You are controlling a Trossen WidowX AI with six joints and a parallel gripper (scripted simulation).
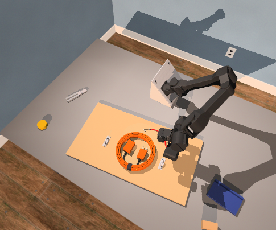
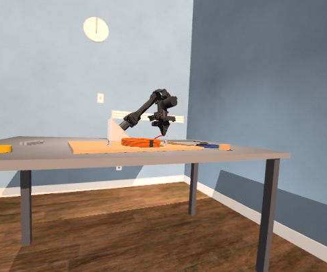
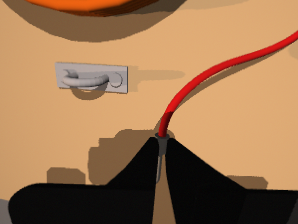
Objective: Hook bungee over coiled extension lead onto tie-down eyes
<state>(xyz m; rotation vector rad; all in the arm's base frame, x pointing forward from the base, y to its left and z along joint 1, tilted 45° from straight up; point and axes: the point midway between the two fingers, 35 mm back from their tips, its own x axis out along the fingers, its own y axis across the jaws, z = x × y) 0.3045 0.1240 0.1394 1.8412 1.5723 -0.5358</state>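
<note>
The orange coiled extension lead (image 1: 136,151) lies flat on the tan board (image 1: 135,151), with two orange plugs inside the coil. One tie-down eye (image 1: 106,141) sits left of the coil, the other (image 1: 161,163) right of it; the right eye also shows in the wrist view (image 3: 92,78). My gripper (image 3: 160,144) is shut on the grey hook end of the red bungee (image 3: 220,70), held a little above the board near the right eye. The bungee's far end (image 1: 151,130) trails behind the coil. In the side view the gripper (image 2: 164,132) hangs just over the coil's right rim.
A white angled stand (image 1: 164,82) holds the arm's base behind the board. A grey tool (image 1: 76,95) and a yellow disc (image 1: 42,124) lie at the table's left. A blue tray (image 1: 225,197) and a small tan block (image 1: 209,225) lie at the right front.
</note>
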